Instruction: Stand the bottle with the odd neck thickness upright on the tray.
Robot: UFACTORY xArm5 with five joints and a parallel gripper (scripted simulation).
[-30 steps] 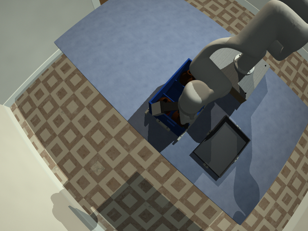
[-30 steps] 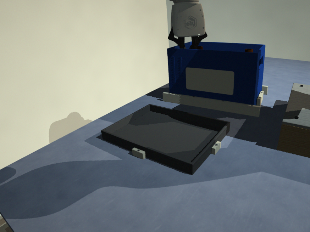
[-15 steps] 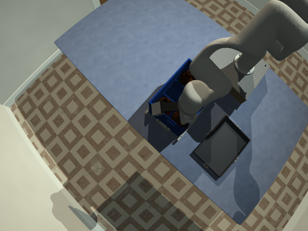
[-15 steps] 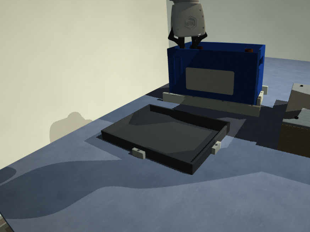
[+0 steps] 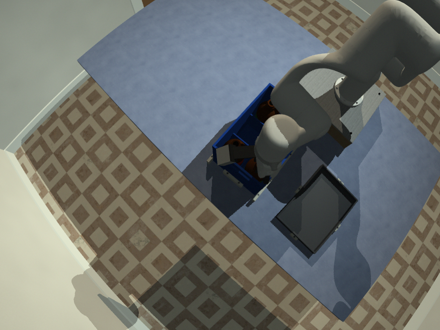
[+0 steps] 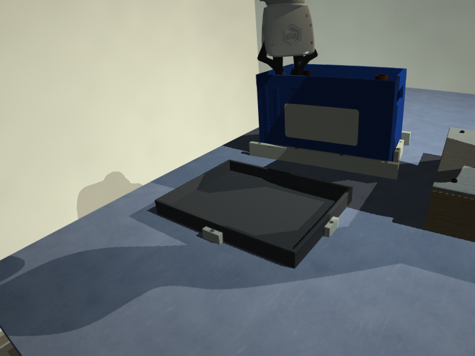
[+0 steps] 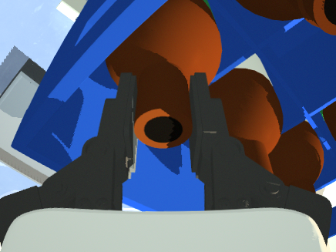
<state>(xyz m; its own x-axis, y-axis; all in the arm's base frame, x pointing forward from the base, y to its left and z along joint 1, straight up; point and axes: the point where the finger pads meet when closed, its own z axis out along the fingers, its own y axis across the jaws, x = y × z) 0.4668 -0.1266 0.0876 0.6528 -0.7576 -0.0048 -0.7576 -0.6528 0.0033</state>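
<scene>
The blue crate (image 5: 243,116) (image 6: 269,106) (image 7: 159,184) holds several brown bottles standing upright. My gripper (image 6: 288,69) (image 7: 162,94) reaches down into the crate's left end and is shut on the neck of one brown bottle (image 7: 192,40), just below its mouth. That bottle still sits in its compartment. Other bottles (image 7: 254,102) stand beside it, and one mouth (image 6: 381,77) shows above the crate's right end. The dark tray (image 5: 315,212) (image 6: 257,247) lies in front of the crate with nothing on it. In the overhead view my wrist hides the fingers.
White clamps (image 6: 212,235) (image 6: 263,148) hold the tray and the crate in place on the blue table. My arm's grey and wooden base block (image 5: 361,111) (image 6: 455,201) stands to the right of the crate. The arm spans over the crate.
</scene>
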